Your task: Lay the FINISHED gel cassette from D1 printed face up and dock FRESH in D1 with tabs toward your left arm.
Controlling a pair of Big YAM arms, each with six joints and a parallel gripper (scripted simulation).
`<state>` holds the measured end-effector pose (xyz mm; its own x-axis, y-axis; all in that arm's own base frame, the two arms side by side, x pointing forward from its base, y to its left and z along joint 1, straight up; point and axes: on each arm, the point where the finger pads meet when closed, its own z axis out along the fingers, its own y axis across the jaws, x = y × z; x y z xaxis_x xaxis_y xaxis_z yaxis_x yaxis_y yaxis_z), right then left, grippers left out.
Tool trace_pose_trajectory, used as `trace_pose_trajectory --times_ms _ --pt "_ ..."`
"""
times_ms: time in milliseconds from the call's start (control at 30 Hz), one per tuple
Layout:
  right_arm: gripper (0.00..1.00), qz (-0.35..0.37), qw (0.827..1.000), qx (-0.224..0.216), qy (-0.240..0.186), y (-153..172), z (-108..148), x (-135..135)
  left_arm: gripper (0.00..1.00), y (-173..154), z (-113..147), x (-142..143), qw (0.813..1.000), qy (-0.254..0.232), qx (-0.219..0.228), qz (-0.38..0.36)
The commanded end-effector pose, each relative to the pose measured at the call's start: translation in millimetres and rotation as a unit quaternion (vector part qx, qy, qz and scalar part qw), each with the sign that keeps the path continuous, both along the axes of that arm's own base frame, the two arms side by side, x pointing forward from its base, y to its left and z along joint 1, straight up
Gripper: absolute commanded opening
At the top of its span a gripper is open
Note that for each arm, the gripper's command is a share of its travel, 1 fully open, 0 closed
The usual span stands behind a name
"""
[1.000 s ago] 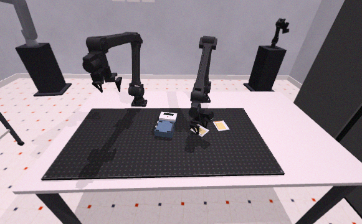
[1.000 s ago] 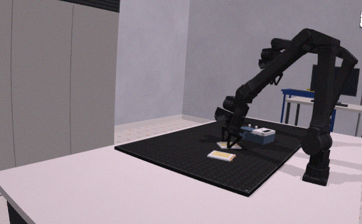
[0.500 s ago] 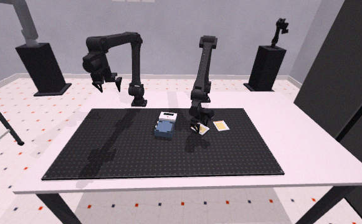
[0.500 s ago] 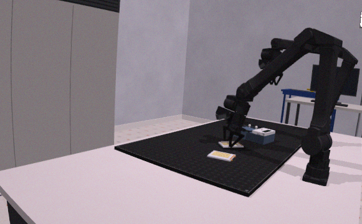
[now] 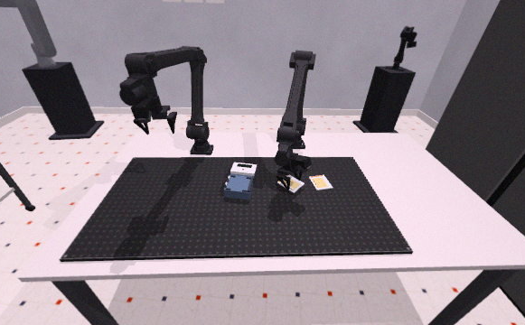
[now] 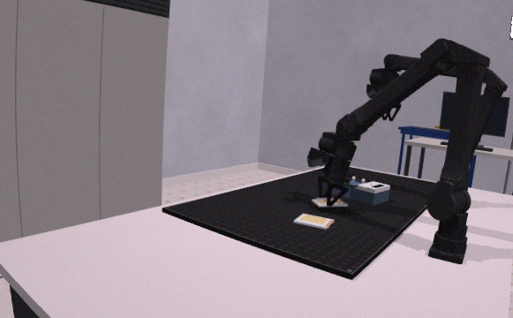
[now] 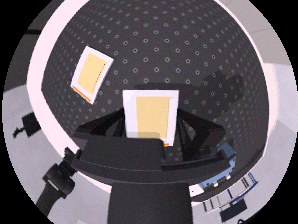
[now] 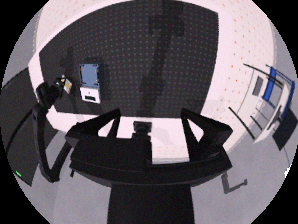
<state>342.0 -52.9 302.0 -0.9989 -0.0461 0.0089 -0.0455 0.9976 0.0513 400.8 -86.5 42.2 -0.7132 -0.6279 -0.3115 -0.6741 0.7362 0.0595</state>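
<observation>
My left gripper is shut on a white-framed, yellow-faced cassette, face up and just above the deck. It looks plain; its label is unreadable, and I cannot clearly make out a comb. A second cassette lies face up on the deck, with a row of small dark marks and an orange edge. The blue dock D1 stands upright beside the held cassette; its bay looks empty. My right gripper is open and empty, high up away from the dock.
D1's white housing with a dark display adjoins the bay on the arms' side. Small white knobs stand at one side of the dock. The black perforated deck lies on the pale table.
</observation>
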Motion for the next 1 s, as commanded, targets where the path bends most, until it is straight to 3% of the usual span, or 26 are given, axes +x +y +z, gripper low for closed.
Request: trace_pose_trajectory --times_ms 0,567,967 --pt "1.00 0.006 1.000 -0.002 -0.021 -2 23 14 0.00 -8 32 23 0.999 -0.032 -0.011 0.000" --pt "1.00 0.006 1.000 -0.002 -0.021 -2 23 14 0.00 -8 52 22 0.999 -0.032 -0.011 0.000" --pt "1.00 0.006 1.000 -0.002 -0.021 -2 23 14 0.00 -8 52 22 0.999 -0.032 -0.011 0.000"
